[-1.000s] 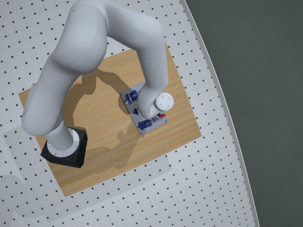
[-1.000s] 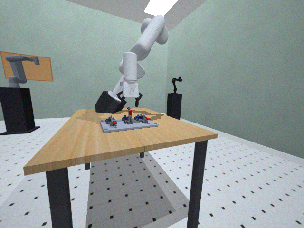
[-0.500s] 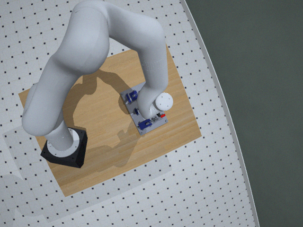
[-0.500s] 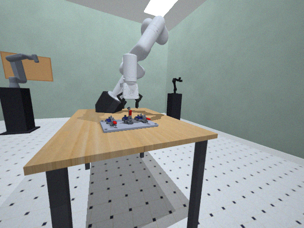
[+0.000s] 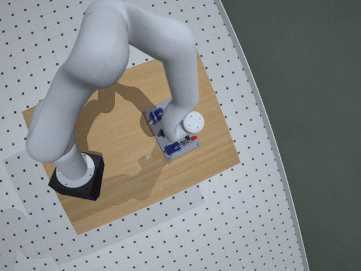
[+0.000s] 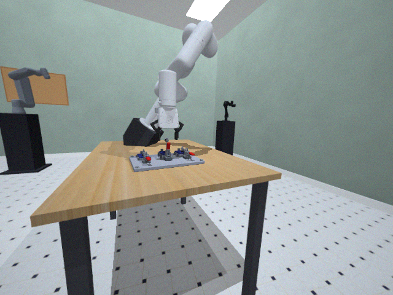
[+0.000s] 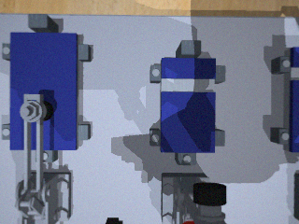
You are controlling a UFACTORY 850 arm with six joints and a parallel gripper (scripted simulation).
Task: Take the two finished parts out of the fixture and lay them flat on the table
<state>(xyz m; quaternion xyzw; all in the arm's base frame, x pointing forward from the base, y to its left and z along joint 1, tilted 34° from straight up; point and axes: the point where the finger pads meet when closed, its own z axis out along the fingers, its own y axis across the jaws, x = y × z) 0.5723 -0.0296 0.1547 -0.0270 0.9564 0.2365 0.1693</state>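
Standing upright: middle clamp's red lever (image 6: 168, 145).

The wrist camera looks straight down on a grey fixture plate (image 7: 121, 70), with a strip of wooden table (image 7: 140, 7) along the upper edge. On the left lies a blue block (image 7: 56, 61) without a slot, and a grey clamp arm (image 7: 32, 135) with a bolt head reaches over its lower part. In the middle sits a second blue block (image 7: 187, 117) with a pale slot across it near its upper end, between small grey stops (image 7: 155, 72). A black round knob (image 7: 209, 193) stands just below this block. At the right edge a third blue block (image 7: 294, 93) is only partly in view. Shadows fall over the plate.
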